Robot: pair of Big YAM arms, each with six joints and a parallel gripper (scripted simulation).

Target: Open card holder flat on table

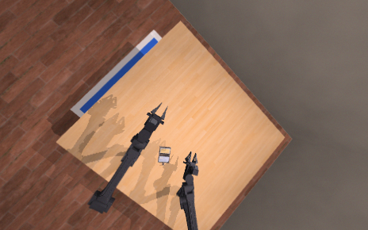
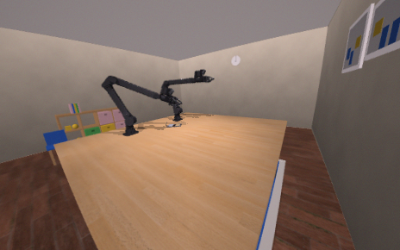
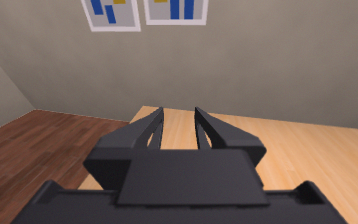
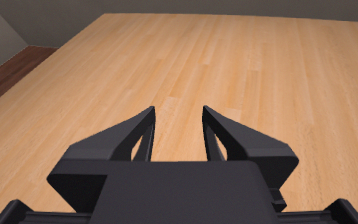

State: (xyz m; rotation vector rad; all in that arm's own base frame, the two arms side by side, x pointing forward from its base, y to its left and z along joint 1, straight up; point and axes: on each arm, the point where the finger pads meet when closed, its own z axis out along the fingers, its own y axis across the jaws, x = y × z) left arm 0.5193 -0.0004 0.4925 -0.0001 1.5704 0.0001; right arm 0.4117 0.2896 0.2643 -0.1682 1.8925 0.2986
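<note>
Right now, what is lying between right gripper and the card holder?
Between the right gripper and card holder, the top view shows only tabletop and shadow.
</note>
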